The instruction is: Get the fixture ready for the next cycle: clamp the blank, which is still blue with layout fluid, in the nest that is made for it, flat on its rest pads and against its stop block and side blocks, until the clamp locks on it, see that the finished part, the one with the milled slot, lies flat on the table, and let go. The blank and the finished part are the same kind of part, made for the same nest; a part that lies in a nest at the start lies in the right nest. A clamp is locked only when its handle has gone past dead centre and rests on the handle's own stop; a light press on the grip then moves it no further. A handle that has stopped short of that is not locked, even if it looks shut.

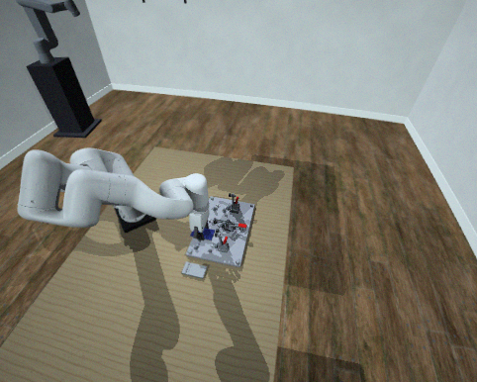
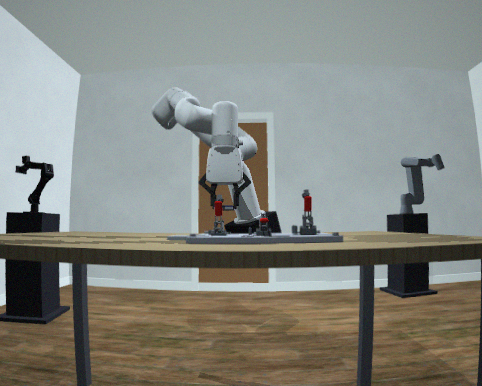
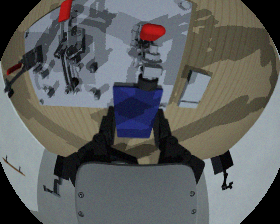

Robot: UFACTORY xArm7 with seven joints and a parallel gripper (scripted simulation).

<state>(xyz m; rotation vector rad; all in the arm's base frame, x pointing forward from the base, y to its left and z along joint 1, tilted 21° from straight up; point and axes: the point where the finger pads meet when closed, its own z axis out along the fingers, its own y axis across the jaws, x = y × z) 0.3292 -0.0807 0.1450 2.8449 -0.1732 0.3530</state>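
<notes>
Pinching the blue block [image 1: 209, 234] [image 2: 228, 207] [image 3: 137, 111] with the claw [image 1: 201, 235] [image 2: 227, 206] [image 3: 135, 115], at the middle of the wrist view. Above there, a red handle [image 1: 226, 240] [image 2: 218, 208] [image 3: 152, 32] over the gray plate [image 1: 238, 253] [image 2: 264, 240] [image 3: 110, 62]; at right, the gray block [image 1: 195, 270] [image 3: 197, 89] flat on the table [image 1: 241, 317] [image 2: 284, 258] [image 3: 226, 75].

Blank [image 1: 206, 234] [image 3: 137, 111]: deep blue
Handle grips: red [all three]
Fixture plate [image 1: 236, 253] [image 2: 284, 240] [image 3: 107, 95]: pale grey—darker at its edge
Finished part [image 1: 195, 269] [image 3: 196, 89]: light grey
Table [image 1: 241, 317] [image 2: 134, 255] [image 3: 231, 50]: tan—striped with wood grain
Arm [image 1: 108, 190] [image 2: 225, 120]: white
Gripper fingers: black
</notes>
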